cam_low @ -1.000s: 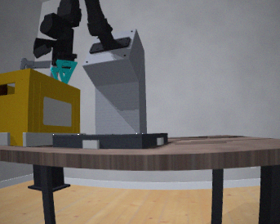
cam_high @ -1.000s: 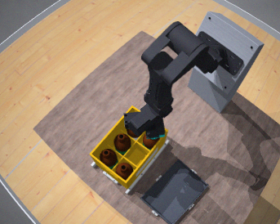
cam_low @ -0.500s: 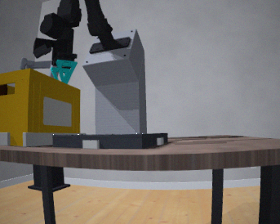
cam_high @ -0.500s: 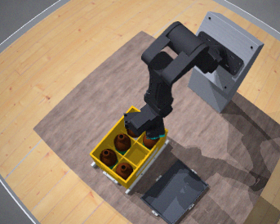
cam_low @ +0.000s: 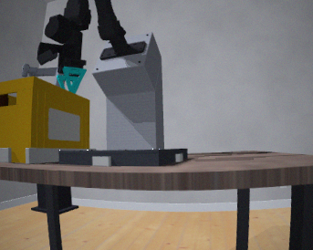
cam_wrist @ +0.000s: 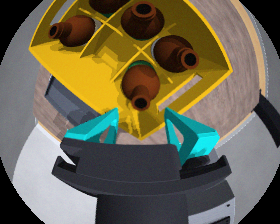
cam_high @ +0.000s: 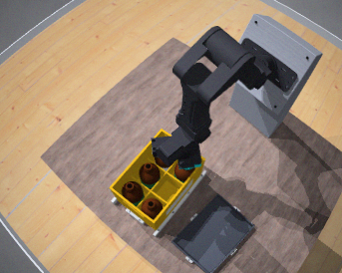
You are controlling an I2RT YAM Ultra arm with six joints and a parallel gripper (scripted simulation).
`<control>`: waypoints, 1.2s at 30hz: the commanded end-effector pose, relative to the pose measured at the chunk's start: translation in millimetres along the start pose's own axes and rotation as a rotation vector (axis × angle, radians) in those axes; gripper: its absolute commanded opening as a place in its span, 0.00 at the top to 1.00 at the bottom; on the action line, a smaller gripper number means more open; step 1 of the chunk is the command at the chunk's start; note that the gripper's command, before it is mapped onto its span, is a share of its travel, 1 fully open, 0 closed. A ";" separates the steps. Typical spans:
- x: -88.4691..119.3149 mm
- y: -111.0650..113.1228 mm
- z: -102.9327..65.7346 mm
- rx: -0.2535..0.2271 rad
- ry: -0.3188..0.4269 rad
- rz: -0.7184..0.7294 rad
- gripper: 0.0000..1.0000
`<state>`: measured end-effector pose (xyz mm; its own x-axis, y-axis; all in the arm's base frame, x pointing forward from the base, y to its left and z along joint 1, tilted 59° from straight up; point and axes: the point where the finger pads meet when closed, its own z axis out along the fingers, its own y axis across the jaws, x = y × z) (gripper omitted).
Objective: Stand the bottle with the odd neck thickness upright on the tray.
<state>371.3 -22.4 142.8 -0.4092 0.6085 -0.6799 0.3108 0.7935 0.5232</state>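
Note:
The yellow crate [cam_high: 139, 212] [cam_low: 17, 125] [cam_wrist: 81, 86] holds five brown bottles, each in its own compartment. One bottle [cam_high: 183, 172] [cam_wrist: 140, 84] is nearest my gripper, and another bottle [cam_wrist: 175, 52] is beside it. The other bottles [cam_high: 150, 174] [cam_high: 132, 192] [cam_high: 152, 206] also stand in the crate. I cannot tell which neck differs. My gripper [cam_wrist: 141, 111] [cam_low: 73, 83] is open with nothing between its teal fingers, over the crate's end by the nearest bottle's mouth. The dark grey tray [cam_high: 213, 236] [cam_low: 122, 157] [cam_wrist: 73, 105] holds no bottle.
An empty compartment [cam_high: 165, 189] [cam_wrist: 103, 55] lies in the middle of the crate's tray-side row. The tray is close beside the crate. The arm's grey pedestal [cam_high: 260, 112] [cam_low: 133, 109] stands at the back. The crate's walls rise around the bottles.

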 end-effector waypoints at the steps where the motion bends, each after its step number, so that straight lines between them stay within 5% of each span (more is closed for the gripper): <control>1: -13.7 10.2 -5.0 -0.019 -0.034 0.001 0.39; 36: -9.8 9.0 15.8 -0.015 -0.023 0.001 0.39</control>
<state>381.3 -22.6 135.8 -0.4151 0.6095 -0.6754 0.3160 0.7928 0.5212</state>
